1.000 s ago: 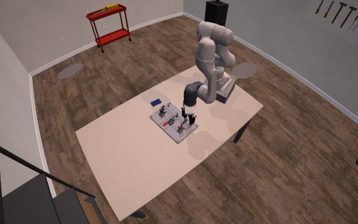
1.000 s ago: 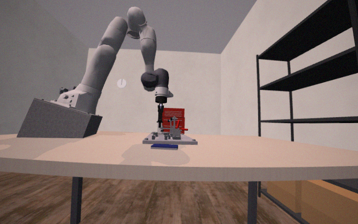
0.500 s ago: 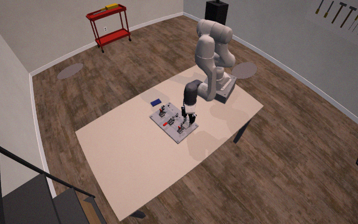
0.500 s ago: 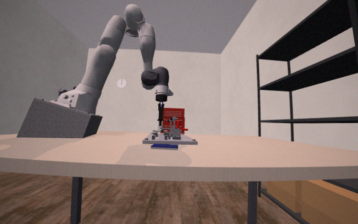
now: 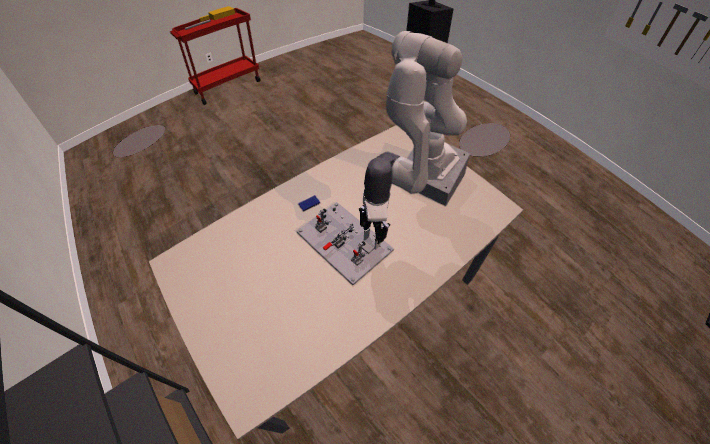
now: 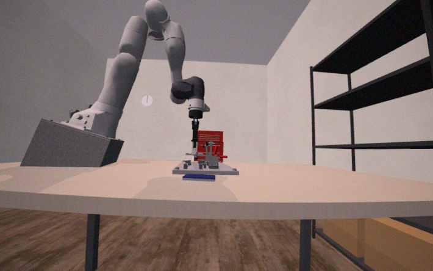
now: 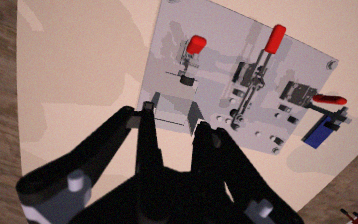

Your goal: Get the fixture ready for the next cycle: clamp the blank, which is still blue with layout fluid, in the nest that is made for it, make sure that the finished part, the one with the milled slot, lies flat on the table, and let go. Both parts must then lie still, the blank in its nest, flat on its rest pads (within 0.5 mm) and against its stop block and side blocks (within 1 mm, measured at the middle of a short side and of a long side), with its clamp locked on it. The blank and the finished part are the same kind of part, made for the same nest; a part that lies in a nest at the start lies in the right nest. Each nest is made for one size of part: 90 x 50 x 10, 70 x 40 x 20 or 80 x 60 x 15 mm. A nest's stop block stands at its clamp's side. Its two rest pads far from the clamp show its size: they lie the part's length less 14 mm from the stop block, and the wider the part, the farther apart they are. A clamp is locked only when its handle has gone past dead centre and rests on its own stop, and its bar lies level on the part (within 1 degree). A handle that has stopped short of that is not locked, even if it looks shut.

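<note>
My gripper (image 5: 371,239) (image 6: 194,151) (image 7: 174,104) is shut on the finished part (image 6: 189,154) (image 7: 177,91), a light grey plate held level a little above the fixture plate, at its nest nearest the robot's fingers. The slot is not clear. The blue blank (image 5: 308,202) (image 6: 199,177) (image 7: 318,132) lies flat on the table, just off the far end of the fixture plate (image 5: 353,274) (image 6: 204,172) (image 7: 152,75). The clamp by my gripper has a red handle (image 5: 355,253) (image 7: 196,44); whether its bar is fully raised is unclear. The nest below is largely hidden.
The middle clamp's handle (image 5: 327,245) (image 7: 276,39) lies outward and its bar reaches over an empty nest. The clamp near the blank has its handle (image 5: 318,218) (image 7: 330,100) up and its bar raised. Small rest pads and blocks stand on the plate around these clamps.
</note>
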### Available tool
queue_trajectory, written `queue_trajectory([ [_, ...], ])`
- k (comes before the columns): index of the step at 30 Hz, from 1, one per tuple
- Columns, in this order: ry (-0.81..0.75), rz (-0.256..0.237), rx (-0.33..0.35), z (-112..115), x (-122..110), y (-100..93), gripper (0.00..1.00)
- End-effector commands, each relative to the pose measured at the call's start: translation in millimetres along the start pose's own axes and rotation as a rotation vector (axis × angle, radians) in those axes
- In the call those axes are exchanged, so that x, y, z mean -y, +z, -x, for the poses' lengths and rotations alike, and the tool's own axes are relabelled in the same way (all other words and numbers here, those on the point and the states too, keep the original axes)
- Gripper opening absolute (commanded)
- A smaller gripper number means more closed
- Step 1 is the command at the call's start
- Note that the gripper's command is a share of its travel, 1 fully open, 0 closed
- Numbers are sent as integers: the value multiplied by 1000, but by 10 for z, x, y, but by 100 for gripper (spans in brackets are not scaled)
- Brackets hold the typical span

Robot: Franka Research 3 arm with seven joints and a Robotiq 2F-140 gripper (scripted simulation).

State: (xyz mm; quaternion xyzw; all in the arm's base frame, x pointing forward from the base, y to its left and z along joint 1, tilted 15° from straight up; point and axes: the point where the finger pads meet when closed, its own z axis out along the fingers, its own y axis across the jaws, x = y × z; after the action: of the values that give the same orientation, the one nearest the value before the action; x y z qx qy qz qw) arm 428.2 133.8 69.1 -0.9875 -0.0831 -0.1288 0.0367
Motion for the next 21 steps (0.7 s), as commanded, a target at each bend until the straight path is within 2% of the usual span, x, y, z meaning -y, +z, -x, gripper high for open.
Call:
queue_trajectory([
  [1,30,3,10,37,-5,-12,0],
  [8,30,3,11,42,-4,-40,0],
  [21,30,3,10,110,-1,-343,0],
])
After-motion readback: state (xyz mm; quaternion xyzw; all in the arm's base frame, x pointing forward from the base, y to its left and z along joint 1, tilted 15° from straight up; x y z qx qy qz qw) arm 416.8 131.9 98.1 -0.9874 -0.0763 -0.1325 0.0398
